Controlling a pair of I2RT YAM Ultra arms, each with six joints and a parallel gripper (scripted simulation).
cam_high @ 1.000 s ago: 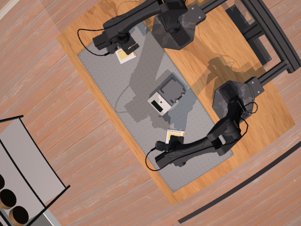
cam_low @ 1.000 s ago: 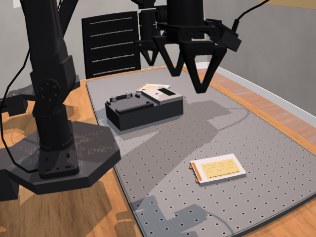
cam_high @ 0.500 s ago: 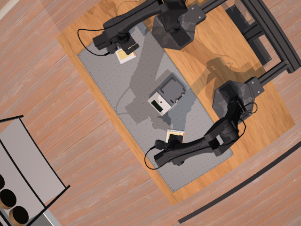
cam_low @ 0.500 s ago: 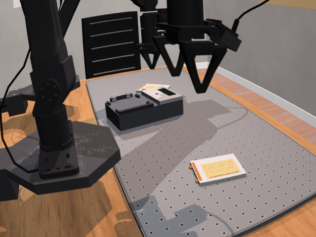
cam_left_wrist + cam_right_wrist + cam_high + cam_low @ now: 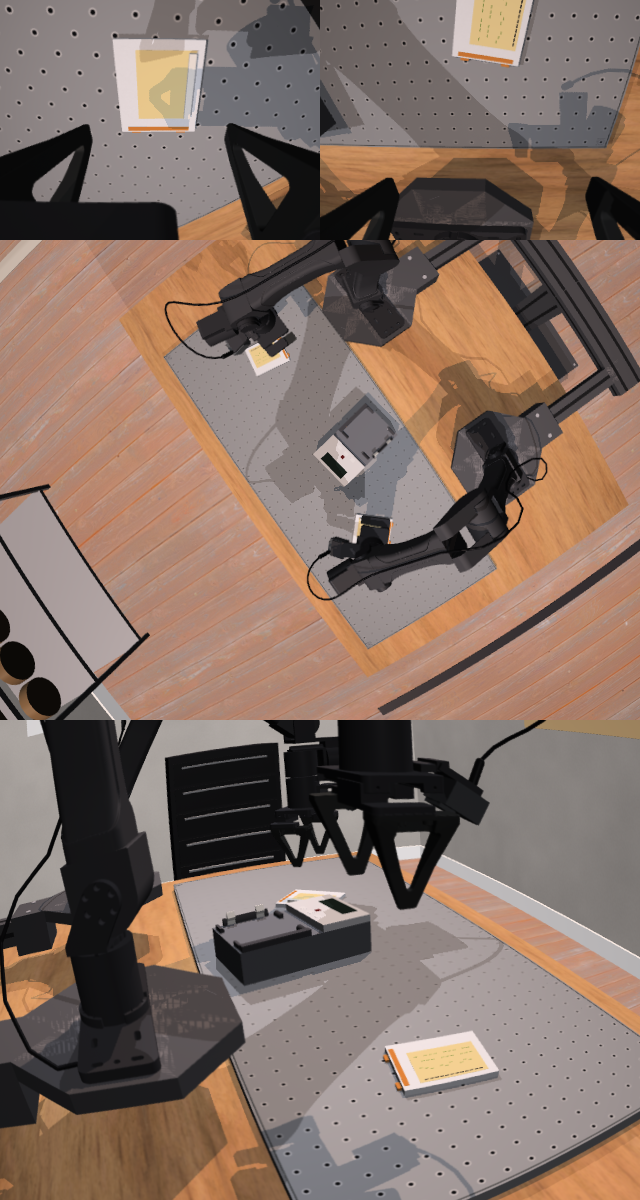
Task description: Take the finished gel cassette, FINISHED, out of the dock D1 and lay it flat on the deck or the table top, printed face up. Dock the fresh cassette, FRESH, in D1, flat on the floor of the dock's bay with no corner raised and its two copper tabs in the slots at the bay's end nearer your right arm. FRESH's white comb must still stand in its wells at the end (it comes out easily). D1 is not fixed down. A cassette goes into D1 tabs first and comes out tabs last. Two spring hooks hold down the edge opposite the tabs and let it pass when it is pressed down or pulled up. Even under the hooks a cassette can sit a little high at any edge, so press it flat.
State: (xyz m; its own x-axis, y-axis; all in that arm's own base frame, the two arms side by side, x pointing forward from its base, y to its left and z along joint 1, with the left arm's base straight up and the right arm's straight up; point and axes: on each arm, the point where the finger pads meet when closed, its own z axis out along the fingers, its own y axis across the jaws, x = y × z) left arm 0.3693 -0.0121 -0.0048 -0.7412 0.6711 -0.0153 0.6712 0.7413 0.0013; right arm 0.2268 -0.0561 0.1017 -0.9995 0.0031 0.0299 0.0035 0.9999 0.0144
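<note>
FINISHED (image 5: 262, 362) (image 5: 447, 1062) (image 5: 492, 25) lies flat on the deck, printed face up, tabs toward the arm bases. FRESH (image 5: 356, 530) (image 5: 305, 896) (image 5: 160, 85) lies flat on the deck beyond the dock; its white comb (image 5: 193, 85) shows along one side. Whether the comb is fully seated I cannot tell. Dock D1 (image 5: 369, 428) (image 5: 305, 949) stands between them with an empty bay; its two hooks are on FRESH's side. My left gripper (image 5: 309, 857) (image 5: 159, 131) is open and empty above FRESH. My right gripper (image 5: 381, 889) (image 5: 490, 188) is open and empty, high above the deck near FINISHED.
The dock's light display block (image 5: 338, 459) (image 5: 330, 912) adjoins the bay. The perforated deck (image 5: 222, 395) (image 5: 516, 1133) lies on the wooden table (image 5: 578, 488). The right arm's base (image 5: 155, 1050) (image 5: 465, 205) stands beside the deck; the left arm's base (image 5: 467, 446) stands along the same edge.
</note>
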